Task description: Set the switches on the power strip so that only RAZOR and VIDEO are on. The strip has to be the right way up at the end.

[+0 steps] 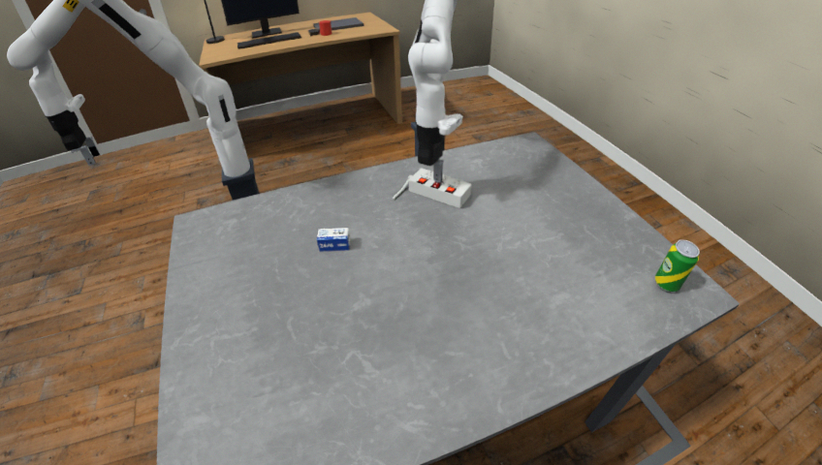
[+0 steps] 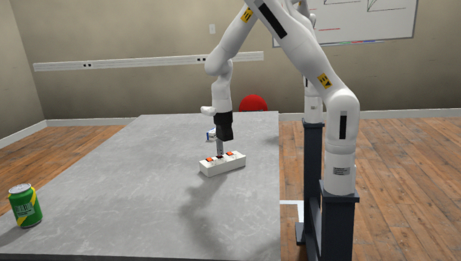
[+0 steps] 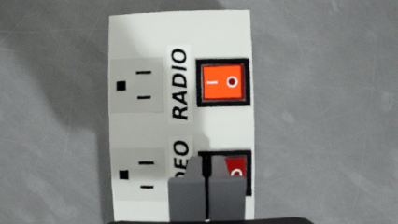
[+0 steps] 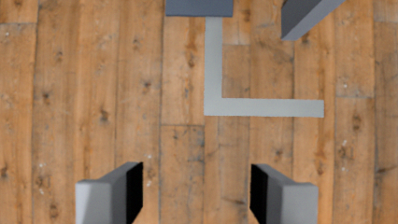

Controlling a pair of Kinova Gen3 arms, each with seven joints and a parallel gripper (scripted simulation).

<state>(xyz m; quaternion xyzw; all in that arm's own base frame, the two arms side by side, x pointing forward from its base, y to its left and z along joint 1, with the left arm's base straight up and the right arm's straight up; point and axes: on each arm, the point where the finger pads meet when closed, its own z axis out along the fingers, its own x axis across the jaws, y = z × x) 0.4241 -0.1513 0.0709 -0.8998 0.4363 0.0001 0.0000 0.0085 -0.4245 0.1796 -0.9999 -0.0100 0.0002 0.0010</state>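
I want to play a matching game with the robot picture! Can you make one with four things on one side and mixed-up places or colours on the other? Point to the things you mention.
Things:
1. drink can (image 1: 675, 270) (image 2: 25, 206)
2. small box (image 1: 332, 244) (image 2: 211, 134)
3. left gripper (image 1: 437, 179) (image 2: 220, 155) (image 3: 206, 175)
4. right gripper (image 1: 89, 160) (image 4: 196, 187)

Places, colours or states:
A. fingers wide apart, over the wooden floor
B. green and yellow
C. fingers together, at the middle switch of the power strip (image 1: 435, 195) (image 2: 223, 168) (image 3: 140, 35)
D. blue and white

Right pairs: 1-B, 2-D, 3-C, 4-A
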